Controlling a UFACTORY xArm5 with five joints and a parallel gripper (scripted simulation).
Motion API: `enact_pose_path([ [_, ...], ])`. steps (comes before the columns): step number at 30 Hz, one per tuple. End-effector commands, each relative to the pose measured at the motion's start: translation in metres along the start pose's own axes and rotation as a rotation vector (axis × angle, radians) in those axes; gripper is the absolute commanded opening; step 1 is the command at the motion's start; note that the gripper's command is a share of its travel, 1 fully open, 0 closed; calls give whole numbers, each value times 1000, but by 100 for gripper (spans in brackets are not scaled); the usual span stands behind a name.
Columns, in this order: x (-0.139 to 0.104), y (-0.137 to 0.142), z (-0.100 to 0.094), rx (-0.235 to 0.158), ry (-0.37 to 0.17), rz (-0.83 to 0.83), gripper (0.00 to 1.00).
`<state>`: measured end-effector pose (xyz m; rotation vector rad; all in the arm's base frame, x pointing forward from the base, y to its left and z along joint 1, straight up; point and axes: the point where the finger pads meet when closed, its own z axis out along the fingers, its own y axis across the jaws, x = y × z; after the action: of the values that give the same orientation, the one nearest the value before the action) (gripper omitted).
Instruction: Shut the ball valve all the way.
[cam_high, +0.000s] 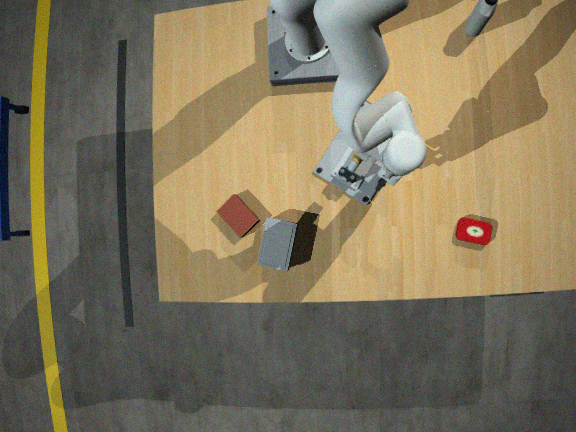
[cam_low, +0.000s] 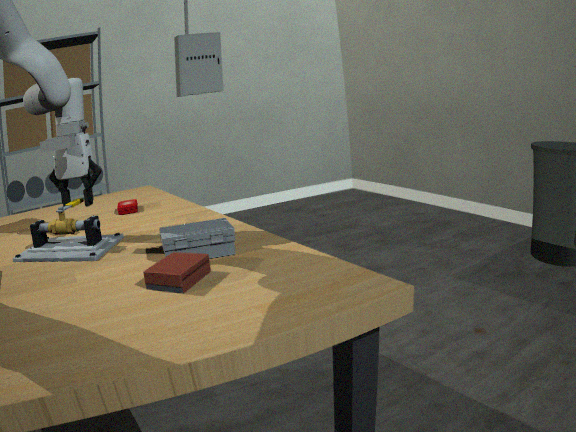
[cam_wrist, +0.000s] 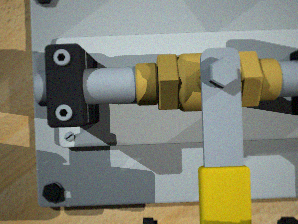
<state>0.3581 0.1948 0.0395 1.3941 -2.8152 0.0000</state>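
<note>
The brass ball valve (cam_wrist: 200, 82) sits in a grey pipe held by black clamps on a grey baseplate (cam_low: 67, 246). Its grey lever with a yellow grip (cam_wrist: 224, 192) stands at a right angle to the pipe. My gripper (cam_low: 75, 197) is open and hangs just above the yellow grip (cam_low: 74, 203), one finger on each side, not gripping it. In the wrist view only the dark fingertips show at the bottom edge, either side of the yellow grip, with the gripper (cam_wrist: 217, 220) centred on it. From above, the arm's wrist covers most of the valve plate (cam_high: 350, 175).
A grey case (cam_high: 278, 244) and a red-brown box (cam_high: 237, 215) lie in front of the valve plate. A red button box (cam_high: 474, 230) sits to the right. The arm's base (cam_high: 300, 50) is at the table's back edge. A dark bin (cam_low: 552, 200) stands on the floor.
</note>
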Motion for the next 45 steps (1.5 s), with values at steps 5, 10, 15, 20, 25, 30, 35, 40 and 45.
enact_pose_path([
  [5,-1,0,-1,1,-3,0,69],
  [10,-1,0,-1,1,-3,0,69],
  [15,-1,0,-1,1,-3,0,69],
  [20,-1,0,-1,1,-3,0,69],
  [25,-1,0,-3,1,-3,0,69],
  [30,-1,0,-7,1,-3,0,69],
  [35,-1,0,-18,1,-3,0,69],
  [40,-1,0,-34,1,-3,0,69],
  [45,-1,0,-47,1,-3,0,69],
])
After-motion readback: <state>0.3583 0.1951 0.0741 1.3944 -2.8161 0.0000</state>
